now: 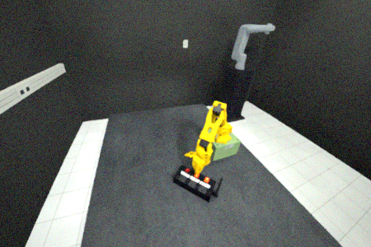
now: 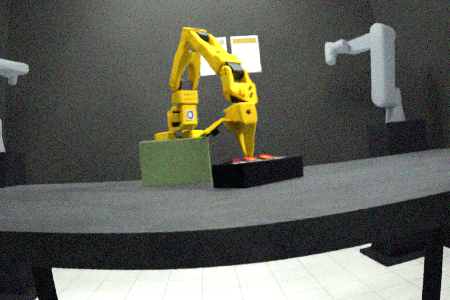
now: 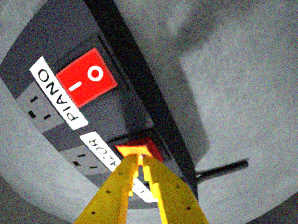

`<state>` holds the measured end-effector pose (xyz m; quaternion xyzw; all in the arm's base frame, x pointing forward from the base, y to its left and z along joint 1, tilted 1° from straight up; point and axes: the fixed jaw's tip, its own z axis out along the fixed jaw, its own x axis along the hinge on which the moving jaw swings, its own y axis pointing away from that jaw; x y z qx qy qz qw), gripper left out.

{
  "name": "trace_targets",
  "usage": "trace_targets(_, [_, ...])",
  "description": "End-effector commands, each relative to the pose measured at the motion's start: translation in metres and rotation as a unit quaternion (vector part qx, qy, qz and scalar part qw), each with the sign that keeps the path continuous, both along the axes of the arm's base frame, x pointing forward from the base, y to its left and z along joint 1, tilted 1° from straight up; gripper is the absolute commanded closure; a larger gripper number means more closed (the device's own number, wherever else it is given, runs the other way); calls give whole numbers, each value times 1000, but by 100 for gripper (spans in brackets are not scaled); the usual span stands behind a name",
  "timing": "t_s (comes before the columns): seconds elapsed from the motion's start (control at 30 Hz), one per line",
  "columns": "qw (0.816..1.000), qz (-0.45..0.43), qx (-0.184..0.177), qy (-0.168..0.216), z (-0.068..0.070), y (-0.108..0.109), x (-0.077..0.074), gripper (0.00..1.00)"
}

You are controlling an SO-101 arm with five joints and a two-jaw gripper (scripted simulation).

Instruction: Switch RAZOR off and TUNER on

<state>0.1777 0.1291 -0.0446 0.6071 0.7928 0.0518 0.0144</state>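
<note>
one power strip (image 1: 194, 184), three switches (image 3: 85, 76)

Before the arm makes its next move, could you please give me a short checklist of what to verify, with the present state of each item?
1. Power strip right way up, rockers facing up: ok.
2. Gripper shut with nothing between the fingers, fit for pushing: ok.
3. Fingertips placed on the middle rocker switch, not the PIANO rocker: ok.
4. Label of the rocker under the tips, RAZOR or TUNER: cannot tell, the fingers cover it.
5. PIANO rocker untouched and clear of the fingers: ok.
6. Strip lying flat on the table beside the green block: ok.
</note>
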Motion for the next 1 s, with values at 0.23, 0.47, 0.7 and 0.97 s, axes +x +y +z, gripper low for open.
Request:
trace_targets(0.23, [999, 12, -29, 38, -17, -11, -20, 100])
trace_targets(0.47, [999, 13, -29, 38, -20, -13, -23, 100])
trace_targets(0.7, [999, 13, -29, 38, -20, -14, -24, 100])
trace_targets(0.97, [999, 14, -29, 38, -23, -16, -27, 100])
